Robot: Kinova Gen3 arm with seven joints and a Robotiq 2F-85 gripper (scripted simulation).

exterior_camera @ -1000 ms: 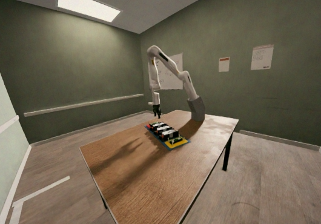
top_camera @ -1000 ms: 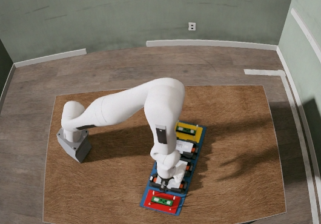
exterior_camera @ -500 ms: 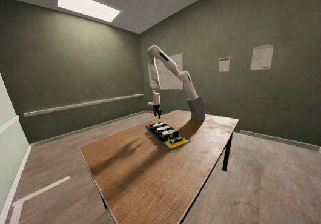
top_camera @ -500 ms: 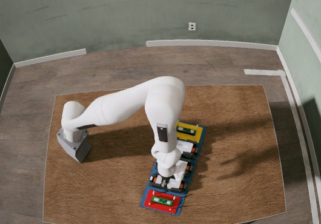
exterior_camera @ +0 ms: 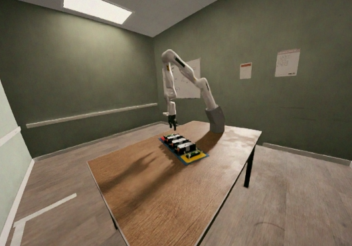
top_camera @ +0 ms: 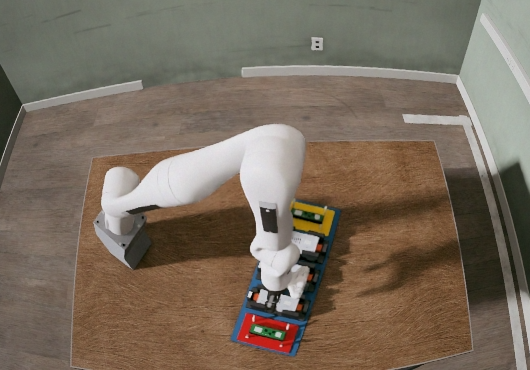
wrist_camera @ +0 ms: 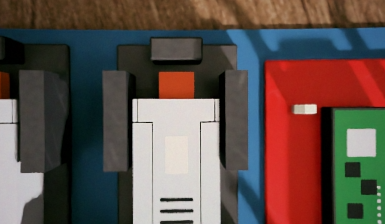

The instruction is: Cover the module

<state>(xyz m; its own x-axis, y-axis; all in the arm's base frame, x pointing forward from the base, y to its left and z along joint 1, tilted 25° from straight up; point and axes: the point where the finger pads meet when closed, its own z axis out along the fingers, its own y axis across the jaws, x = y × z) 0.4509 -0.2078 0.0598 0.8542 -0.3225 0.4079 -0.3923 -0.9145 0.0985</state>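
Note:
My gripper (exterior_camera: 173, 127) is open and empty, pointing down above the cover nearest the red plate; its fingers are not in the wrist view. That white cover (top_camera: 289, 303) (exterior_camera: 173, 137) (wrist_camera: 143, 160) sits in a dark holder between grey side blocks. The middle cover (exterior_camera: 180, 141) (wrist_camera: 5, 155) sits in its holder, largely hidden by the arm in the top view. The third cover (top_camera: 309, 242) (exterior_camera: 186, 145) sits in the holder beside the yellow plate. The yellow base plate (top_camera: 328, 221) (exterior_camera: 189, 160) carries an uncovered green module (top_camera: 308, 215) (exterior_camera: 192, 154), with pale posts around it.
A red plate (top_camera: 263, 343) (wrist_camera: 293, 160) with another green module (top_camera: 267, 332) (wrist_camera: 370, 167) and pale posts lies at the opposite end of the blue board (top_camera: 236, 337) (wrist_camera: 93, 100). Grey holder blocks (wrist_camera: 116, 120) (wrist_camera: 176, 50) stand up around the covers. The arm's base (top_camera: 126, 245) (exterior_camera: 216, 121) is on the table.

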